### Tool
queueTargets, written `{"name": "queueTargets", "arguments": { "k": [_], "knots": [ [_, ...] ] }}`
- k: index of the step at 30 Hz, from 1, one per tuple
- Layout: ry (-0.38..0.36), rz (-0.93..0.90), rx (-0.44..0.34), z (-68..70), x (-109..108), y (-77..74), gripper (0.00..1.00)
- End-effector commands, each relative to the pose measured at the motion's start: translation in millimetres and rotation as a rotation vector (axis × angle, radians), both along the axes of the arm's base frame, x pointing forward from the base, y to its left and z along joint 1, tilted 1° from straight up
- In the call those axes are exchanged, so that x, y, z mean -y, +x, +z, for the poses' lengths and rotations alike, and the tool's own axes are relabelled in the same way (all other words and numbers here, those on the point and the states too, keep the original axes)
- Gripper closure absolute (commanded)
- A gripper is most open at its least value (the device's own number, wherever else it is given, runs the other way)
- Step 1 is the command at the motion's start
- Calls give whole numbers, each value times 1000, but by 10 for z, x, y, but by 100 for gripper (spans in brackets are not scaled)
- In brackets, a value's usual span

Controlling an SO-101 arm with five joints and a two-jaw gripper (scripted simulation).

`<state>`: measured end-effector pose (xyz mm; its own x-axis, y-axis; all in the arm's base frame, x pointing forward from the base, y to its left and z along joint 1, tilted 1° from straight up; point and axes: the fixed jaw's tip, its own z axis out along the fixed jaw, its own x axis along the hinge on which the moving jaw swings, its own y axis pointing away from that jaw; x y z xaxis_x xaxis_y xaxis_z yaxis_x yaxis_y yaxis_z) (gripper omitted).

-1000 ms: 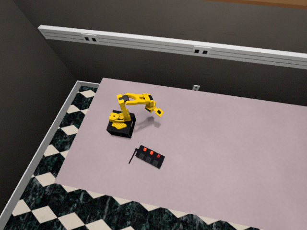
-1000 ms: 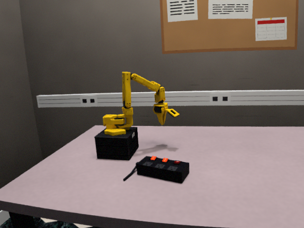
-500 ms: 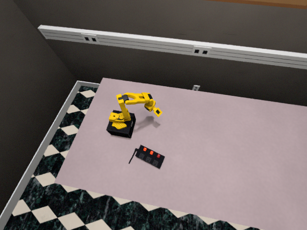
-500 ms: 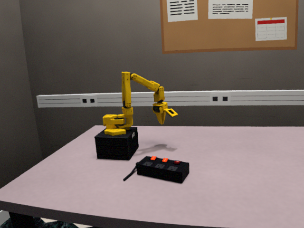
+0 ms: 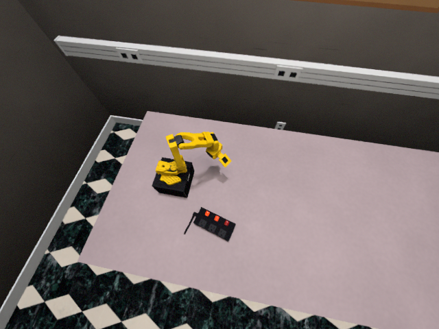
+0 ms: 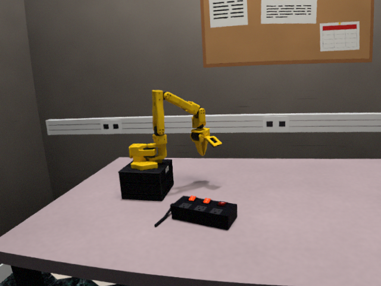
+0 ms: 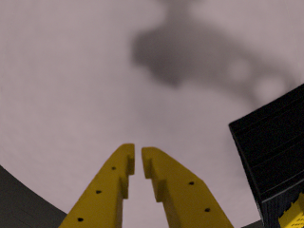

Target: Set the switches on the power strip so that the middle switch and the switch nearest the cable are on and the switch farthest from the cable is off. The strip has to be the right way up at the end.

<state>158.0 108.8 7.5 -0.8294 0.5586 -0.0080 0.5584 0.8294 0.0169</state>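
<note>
Black power strip (image 5: 215,225) on the pinkish tabletop (image 5: 301,226), switches upward.

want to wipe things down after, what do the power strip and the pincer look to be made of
The power strip: probably hard plastic, dull black, judging by its crisp moulded edges and lack of metallic glint.
The pincer: likely matte yellow plastic, perhaps printed; its surface is evenly coloured with small dark holes, though painted metal isn't ruled out.

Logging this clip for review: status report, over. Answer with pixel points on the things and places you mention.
Yellow end effector (image 5: 224,160) (image 6: 206,148) (image 7: 138,148) shut, empty, raised off the table. Black rectangular power strip (image 5: 215,224) (image 6: 203,212) upright, two cable-side switches lit, farthest dark. Nothing seen blocking the switches.
</note>
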Motion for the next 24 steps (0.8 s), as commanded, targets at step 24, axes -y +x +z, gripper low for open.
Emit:
{"name": "queueTargets", "arguments": {
  "k": [24],
  "knots": [
    [-7,-10,-12,4,10,-51,100]
  ]
}}
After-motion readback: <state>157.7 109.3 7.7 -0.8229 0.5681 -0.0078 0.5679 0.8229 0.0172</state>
